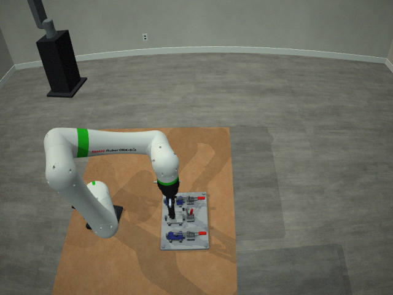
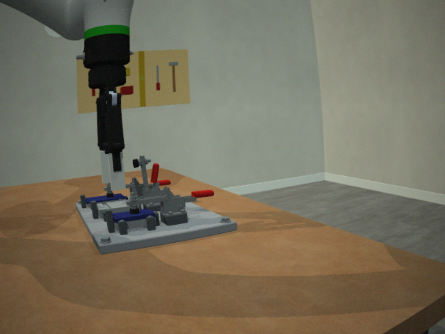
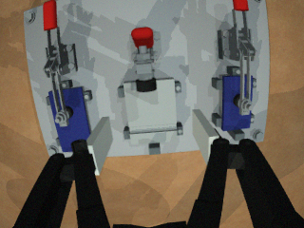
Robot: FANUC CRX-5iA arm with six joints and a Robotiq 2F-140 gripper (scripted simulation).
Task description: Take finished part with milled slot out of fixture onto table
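The finished part (image 1: pixel 178 219) (image 2: pixel 117 204) (image 3: pixel 151 106), a light grey block, sits in the middle nest of the fixture plate (image 1: pixel 196 244) (image 2: pixel 168 240) (image 3: pixel 109 66). A line crosses it near its lower end in the wrist view; the slot is not clear. Its clamp arm (image 2: pixel 144 172) stands up, raised off it. My gripper (image 2: pixel 112 181) (image 3: pixel 151 124) is open and empty, pointing down above the part, one finger toward each side. One blue blank (image 1: pixel 174 236) (image 2: pixel 133 215) (image 3: pixel 229 119) and the other blue blank (image 2: pixel 102 198) (image 3: pixel 71 130) sit in the outer nests, clamp arms down on them.
The outer clamps' red handles (image 1: pixel 202 233) (image 2: pixel 203 193) (image 3: pixel 240 5) lie low; the middle clamp's red handle (image 1: pixel 191 211) (image 2: pixel 154 172) (image 3: pixel 142 37) stands up. The wooden table (image 1: pixel 218 270) (image 2: pixel 251 287) surrounds the plate. The outer blanks and clamps flank the fingers closely.
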